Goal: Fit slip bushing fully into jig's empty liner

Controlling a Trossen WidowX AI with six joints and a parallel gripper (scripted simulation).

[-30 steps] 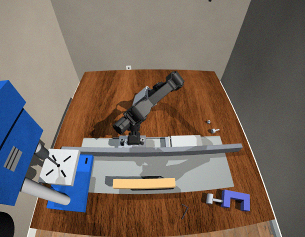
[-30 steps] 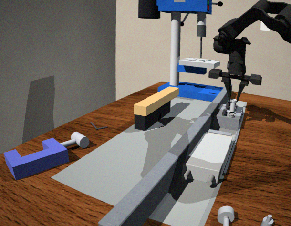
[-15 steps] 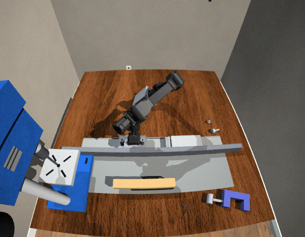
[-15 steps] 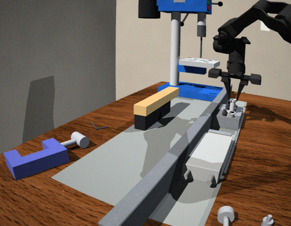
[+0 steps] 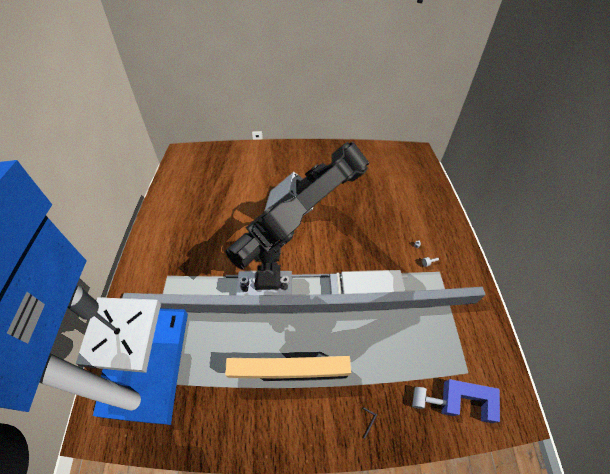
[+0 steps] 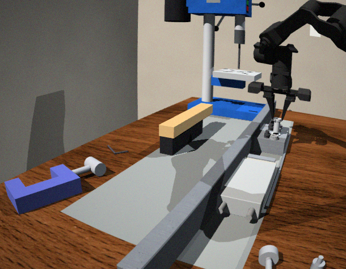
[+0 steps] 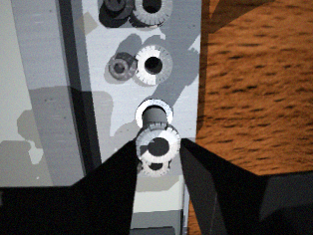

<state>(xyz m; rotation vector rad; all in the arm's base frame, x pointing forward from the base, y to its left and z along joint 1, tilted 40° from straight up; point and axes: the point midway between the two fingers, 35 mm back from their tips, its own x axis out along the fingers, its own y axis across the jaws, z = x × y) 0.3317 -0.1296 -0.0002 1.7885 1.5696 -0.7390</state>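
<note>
One slip bushing (image 7: pixel 157 143) is clamped between the two dark fingers of the gripper (image 7: pixel 158 164), a little below the centre of the wrist view. The grip is on its knurled head, so that the shank stays free to point down at the empty liner (image 7: pixel 155 111) just above it in the frame. In the exterior view, at the upper right, the gripper (image 6: pixel 278 113) hangs vertical over the jig's sliding plate (image 6: pixel 274 138), probably to keep the bushing (image 6: pixel 277 124) upright and not tilted. Its shank seems to be at the liner's mouth, but the head is clearly not seated yet. Two other liners (image 7: pixel 154 64) in the same row, higher in the wrist view, already carry knurled bushings. The pusher block (image 6: pixel 251 180) lies against the plate's near end, along the grey fence (image 6: pixel 213 173) on the worktop (image 6: pixel 312 179).
</note>
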